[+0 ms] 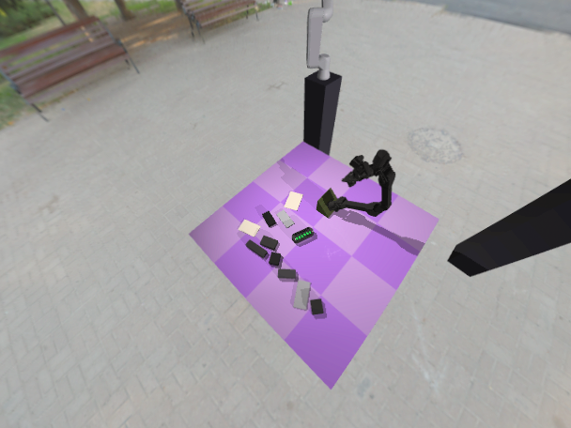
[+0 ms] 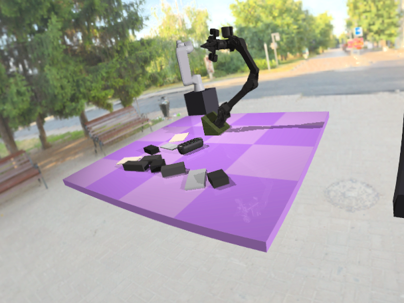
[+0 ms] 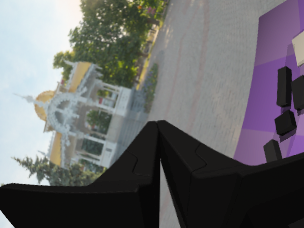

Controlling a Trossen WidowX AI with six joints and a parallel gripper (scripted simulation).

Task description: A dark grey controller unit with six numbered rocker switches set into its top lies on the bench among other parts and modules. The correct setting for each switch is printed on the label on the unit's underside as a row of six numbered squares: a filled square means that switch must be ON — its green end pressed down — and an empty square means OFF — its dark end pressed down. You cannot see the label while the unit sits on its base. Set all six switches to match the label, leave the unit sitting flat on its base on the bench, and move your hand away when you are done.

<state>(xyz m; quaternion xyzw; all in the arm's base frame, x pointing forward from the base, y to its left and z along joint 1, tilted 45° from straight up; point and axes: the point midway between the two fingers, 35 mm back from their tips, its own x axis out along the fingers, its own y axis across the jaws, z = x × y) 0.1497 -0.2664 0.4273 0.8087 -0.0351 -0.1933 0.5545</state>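
Observation:
The dark grey controller unit [image 1: 302,235] [image 2: 190,145] sits on its base on the purple bench [image 1: 329,347] [image 2: 266,159] [image 3: 267,42], left of the arm's base. A row of green switch ends shows on its top in the top view; single switches are too small to read. My gripper [image 1: 347,179] [image 2: 203,45] [image 3: 156,129] is shut with nothing between its fingers. It is raised high in the air over the back of the bench, pointing sideways, far from the unit. The wrist view shows the closed fingers against pavement and trees.
Several dark modules [image 1: 270,242] [image 2: 173,169], cream plates [image 1: 293,200] [image 1: 249,228] and grey blocks [image 1: 301,295] [image 2: 196,179] lie left and in front of the unit. The olive arm base [image 1: 326,203] [image 2: 212,124] stands at the back. A black pillar [image 1: 321,110] stands behind the bench.

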